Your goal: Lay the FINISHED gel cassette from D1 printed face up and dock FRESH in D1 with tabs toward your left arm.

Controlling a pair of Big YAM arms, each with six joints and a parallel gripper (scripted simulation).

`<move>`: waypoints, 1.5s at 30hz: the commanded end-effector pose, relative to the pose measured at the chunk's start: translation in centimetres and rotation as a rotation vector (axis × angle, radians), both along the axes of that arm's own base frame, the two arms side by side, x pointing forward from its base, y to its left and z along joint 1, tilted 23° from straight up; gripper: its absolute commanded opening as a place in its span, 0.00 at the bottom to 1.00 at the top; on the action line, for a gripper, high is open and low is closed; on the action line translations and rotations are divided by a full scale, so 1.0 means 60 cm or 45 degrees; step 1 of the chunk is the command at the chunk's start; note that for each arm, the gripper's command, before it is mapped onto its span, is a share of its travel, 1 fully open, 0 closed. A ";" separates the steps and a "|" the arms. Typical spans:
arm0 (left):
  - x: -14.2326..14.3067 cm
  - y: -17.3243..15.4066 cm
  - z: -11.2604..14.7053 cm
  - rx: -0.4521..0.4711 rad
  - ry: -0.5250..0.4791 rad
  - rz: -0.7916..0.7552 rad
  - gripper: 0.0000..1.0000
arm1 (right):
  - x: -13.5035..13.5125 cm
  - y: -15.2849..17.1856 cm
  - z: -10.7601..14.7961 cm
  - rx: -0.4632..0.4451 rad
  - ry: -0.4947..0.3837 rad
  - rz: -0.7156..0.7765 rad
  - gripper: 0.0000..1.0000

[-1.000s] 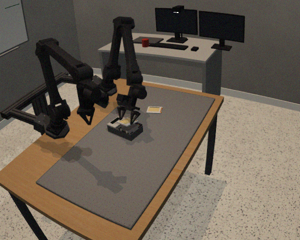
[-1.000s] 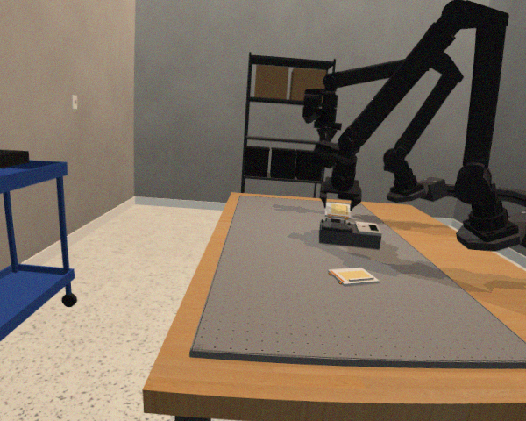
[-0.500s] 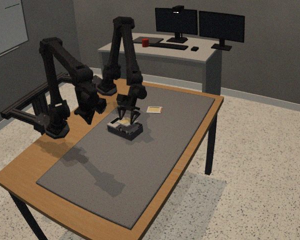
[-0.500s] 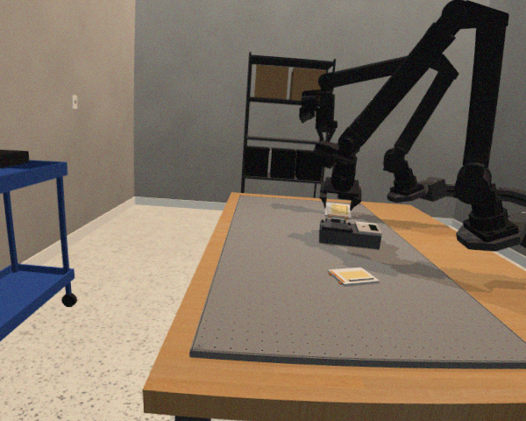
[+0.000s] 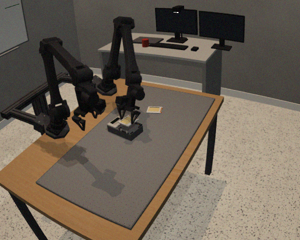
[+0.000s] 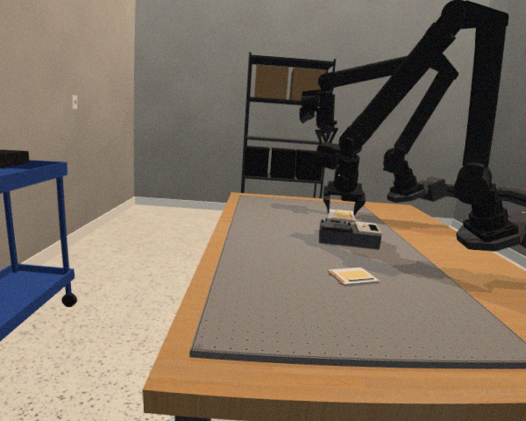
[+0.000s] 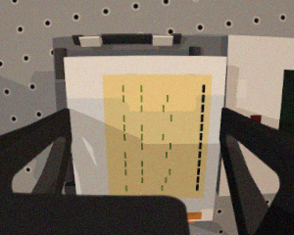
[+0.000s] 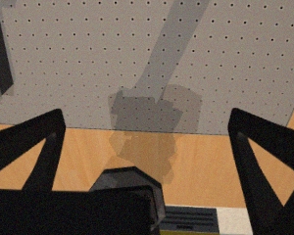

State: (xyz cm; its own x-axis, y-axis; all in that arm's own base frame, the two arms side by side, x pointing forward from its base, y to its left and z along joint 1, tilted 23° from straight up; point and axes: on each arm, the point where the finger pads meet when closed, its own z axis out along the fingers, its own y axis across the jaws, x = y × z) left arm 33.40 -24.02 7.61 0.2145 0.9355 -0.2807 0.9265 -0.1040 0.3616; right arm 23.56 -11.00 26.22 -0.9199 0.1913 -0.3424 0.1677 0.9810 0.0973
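The dock D1 (image 5: 119,132) (image 6: 349,239) stands upright on the deck. FINISHED (image 5: 125,121) (image 6: 342,215) (image 7: 157,137), a pale cassette with green bands on yellow, is printed face up over the bay. My left gripper (image 5: 126,120) (image 6: 342,212) (image 7: 145,117) is shut on it across its sides. Two light hooks show beyond its upper edge in the left wrist view, and an orange tab at its lower edge. Whether it touches the dock is unclear. FRESH (image 5: 154,109) (image 6: 354,274) lies flat on the deck, apart from the dock. My right gripper (image 5: 89,123) (image 8: 146,117) is open and empty, raised above the table.
The perforated deck (image 5: 101,165) (image 6: 277,308) lies on the wooden table (image 5: 23,167) (image 6: 254,385). The right gripper is off to one side of the dock. Both arm bases stand along one long table edge. A desk and a blue cart (image 6: 23,165) stand away from the table.
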 end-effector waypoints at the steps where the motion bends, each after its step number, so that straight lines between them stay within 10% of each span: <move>1: 0.005 -0.031 0.033 0.018 -0.023 0.009 0.00 | 0.013 -0.014 0.049 -0.025 -0.051 -0.030 1.00; 45: -0.007 -0.039 0.056 0.066 -0.026 0.029 0.00 | 0.013 -0.014 0.049 -0.025 -0.051 -0.030 1.00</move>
State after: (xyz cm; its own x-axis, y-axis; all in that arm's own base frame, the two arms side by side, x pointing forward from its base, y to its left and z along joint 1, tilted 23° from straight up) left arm 31.73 -24.51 7.78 0.1790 0.9640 -0.1966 0.9413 -0.1096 0.3193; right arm 23.56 -11.00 26.22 -0.9194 0.1938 -0.3422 0.1701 0.9805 0.0982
